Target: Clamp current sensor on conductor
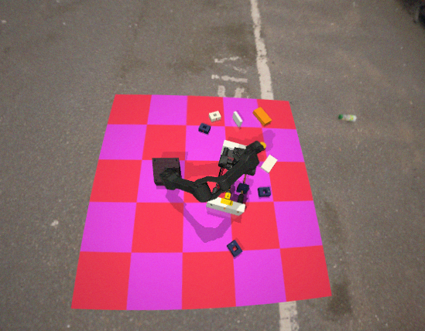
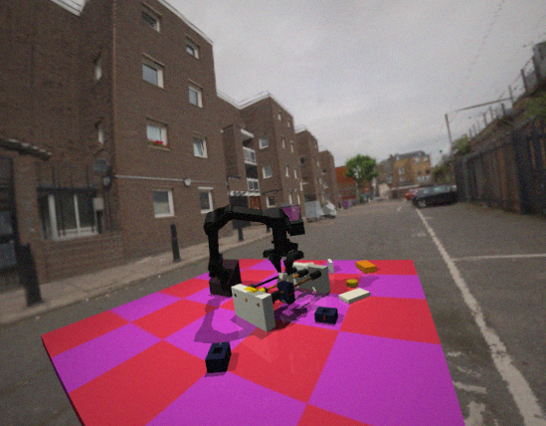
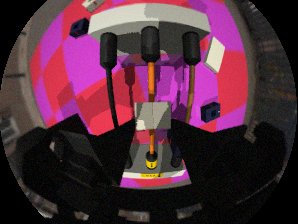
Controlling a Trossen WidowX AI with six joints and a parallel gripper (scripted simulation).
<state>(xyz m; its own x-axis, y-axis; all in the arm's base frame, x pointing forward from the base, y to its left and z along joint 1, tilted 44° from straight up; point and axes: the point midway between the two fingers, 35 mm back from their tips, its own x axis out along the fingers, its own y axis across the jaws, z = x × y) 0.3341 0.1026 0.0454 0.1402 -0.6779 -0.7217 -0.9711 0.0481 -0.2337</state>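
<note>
Gripper point(image 1: 232, 158) point(image 2: 283, 264) point(image 3: 153, 121) closed on pale sensor point(image 3: 154, 116), over middle conductor point(image 3: 151, 85) between white end blocks point(image 1: 225, 206) point(image 2: 254, 307) point(image 3: 150, 20); looks around the wire, latch unclear; yellow arrow tag point(image 1: 227, 196) point(image 3: 151, 161) at far end of that wire; dark block point(image 1: 243, 188) point(image 2: 285, 292) on neighbouring conductor.

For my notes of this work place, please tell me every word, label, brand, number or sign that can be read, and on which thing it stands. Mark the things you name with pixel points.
No word, brand or number reads clearly.
Dark arrow sign: on the yellow marker point(image 3: 151, 161) at the middle conductor point(image 3: 151, 80).
Yellow label point(image 1: 227, 201) point(image 3: 151, 175) on the near white end block point(image 1: 220, 206) point(image 2: 253, 310): marks too small to read.
White marks painted on the road point(image 1: 229, 79): too worn to read.
</note>
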